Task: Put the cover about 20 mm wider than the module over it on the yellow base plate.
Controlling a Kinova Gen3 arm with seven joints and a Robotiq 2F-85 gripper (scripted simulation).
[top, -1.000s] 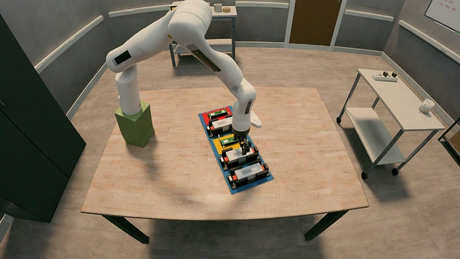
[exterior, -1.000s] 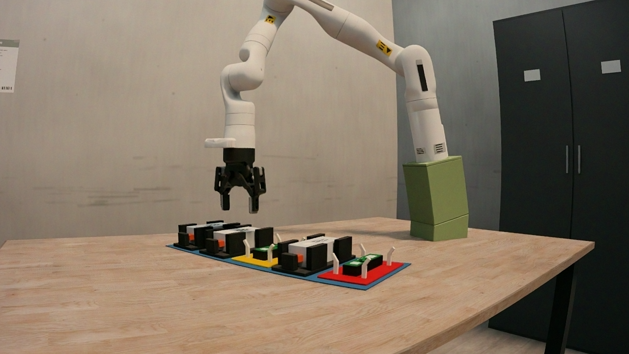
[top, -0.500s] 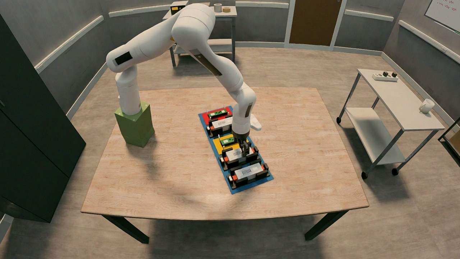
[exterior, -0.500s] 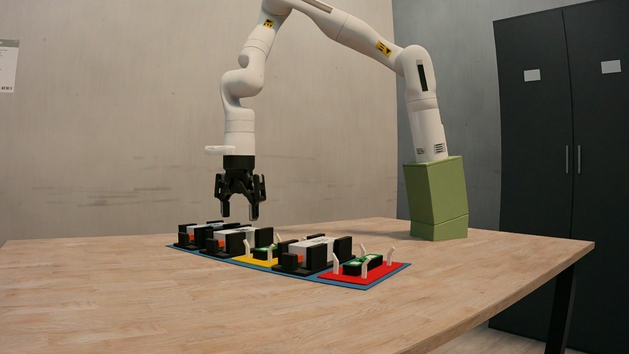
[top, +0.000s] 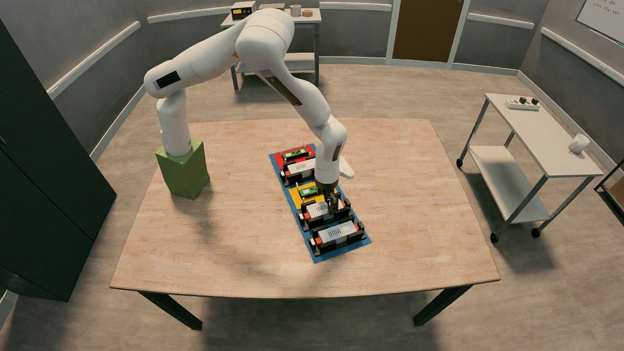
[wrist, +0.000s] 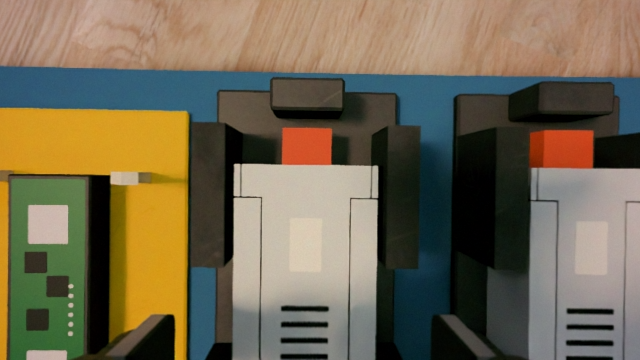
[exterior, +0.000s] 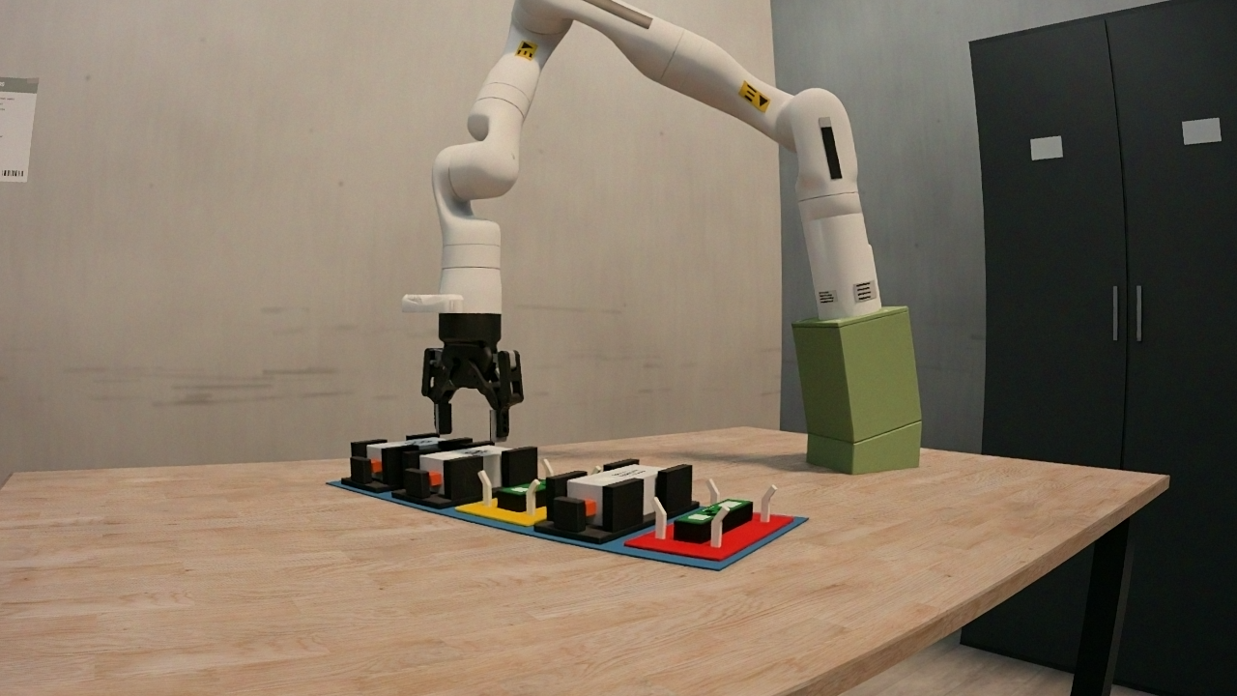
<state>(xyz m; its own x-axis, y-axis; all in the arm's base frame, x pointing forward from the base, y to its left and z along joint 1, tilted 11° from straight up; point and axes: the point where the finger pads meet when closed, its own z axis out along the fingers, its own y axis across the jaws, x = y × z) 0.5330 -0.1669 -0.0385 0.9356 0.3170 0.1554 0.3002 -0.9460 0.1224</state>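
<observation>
A blue mat [top: 323, 256] [wrist: 100, 87] carries three white covers in black holders. One cover [top: 300, 168] [exterior: 618, 478] sits between the red and the yellow plate. The middle cover [top: 316, 209] [exterior: 461, 457] [wrist: 305, 240] sits right beside the yellow plate [top: 295, 200] [exterior: 495, 513] [wrist: 145, 225], which bears a green module [top: 308, 190] [exterior: 519, 493] [wrist: 47, 260]. The last cover [top: 338, 232] [exterior: 393, 448] [wrist: 590, 250] sits at the mat's end. My gripper [top: 331, 205] [exterior: 471, 432] [wrist: 304, 342] is open and empty. It hangs just above the middle cover, one finger to each side, not touching it.
A red plate [top: 307, 149] [exterior: 745, 537] with a second green module [exterior: 714, 513] and white posts lies at the mat's other end. Black holder blocks [wrist: 400, 195] flank each cover, with an orange tab [wrist: 306, 146] at its end. The arm's green base [top: 183, 167] stands at the table's left.
</observation>
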